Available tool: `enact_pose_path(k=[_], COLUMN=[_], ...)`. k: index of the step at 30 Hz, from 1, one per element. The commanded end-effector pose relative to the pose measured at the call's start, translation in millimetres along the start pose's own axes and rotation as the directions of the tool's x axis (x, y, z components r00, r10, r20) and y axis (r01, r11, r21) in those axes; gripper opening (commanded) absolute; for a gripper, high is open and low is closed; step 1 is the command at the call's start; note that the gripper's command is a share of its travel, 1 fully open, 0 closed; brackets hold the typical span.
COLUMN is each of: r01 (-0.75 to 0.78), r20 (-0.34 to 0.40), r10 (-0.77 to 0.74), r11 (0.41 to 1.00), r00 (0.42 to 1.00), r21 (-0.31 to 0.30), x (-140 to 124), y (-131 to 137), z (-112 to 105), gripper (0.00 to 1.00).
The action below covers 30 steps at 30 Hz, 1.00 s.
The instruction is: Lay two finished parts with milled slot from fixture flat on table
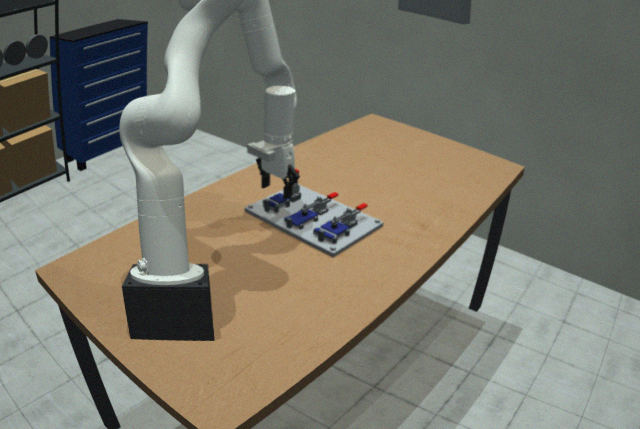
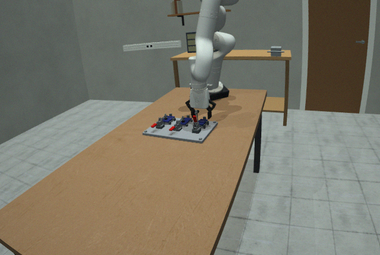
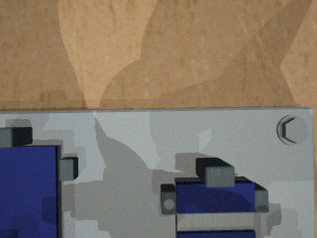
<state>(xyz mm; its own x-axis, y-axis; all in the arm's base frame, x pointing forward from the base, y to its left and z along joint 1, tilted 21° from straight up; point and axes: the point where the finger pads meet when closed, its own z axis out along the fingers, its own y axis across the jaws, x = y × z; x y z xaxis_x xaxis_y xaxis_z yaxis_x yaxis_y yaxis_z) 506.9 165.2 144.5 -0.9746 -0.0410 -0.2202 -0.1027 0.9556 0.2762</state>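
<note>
A grey fixture plate (image 1: pixel 313 224) lies in the middle of the table and holds three blue parts (image 1: pixel 278 199) (image 1: pixel 301 216) (image 1: pixel 330 228), each with a toggle clamp. The red handles of two clamps (image 1: pixel 333 194) (image 1: pixel 362 205) lie low. The third red handle, at the end nearest the arm's base, stands upright. My gripper (image 1: pixel 278 182) is open and empty, low over that end of the plate, with its fingers on either side of the upright handle (image 2: pixel 195 119). The wrist view shows a blue part (image 3: pixel 215 198) crossed by a pale band and the edge of another blue part (image 3: pixel 27 190); my fingers are out of that view.
The arm's black base (image 1: pixel 168 305) stands at the near left of the table. The plate's corner bolt (image 3: pixel 292 130) shows in the wrist view. A second table (image 2: pixel 233 54), a door and shelves stand off beyond the work table.
</note>
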Motion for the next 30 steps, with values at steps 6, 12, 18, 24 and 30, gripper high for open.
enact_pose_path(k=[6,12,18,24,30], r01=[0.000,0.000,0.000,0.000,0.000], r20=[0.002,0.002,0.002,0.002,0.002], r10=[0.000,0.000,0.000,0.000,0.000], r11=[1.000,1.000,1.000,1.000,1.000], r00=[1.000,1.000,1.000,1.000,1.000], r21=[-0.001,-0.001,-0.001,-0.001,-0.001], x=[-1,-1,-1,-1,-1], y=[0,0,0,0,0], z=[9,19,26,29,31], gripper=[1.00,1.00,1.00,1.00,1.00])
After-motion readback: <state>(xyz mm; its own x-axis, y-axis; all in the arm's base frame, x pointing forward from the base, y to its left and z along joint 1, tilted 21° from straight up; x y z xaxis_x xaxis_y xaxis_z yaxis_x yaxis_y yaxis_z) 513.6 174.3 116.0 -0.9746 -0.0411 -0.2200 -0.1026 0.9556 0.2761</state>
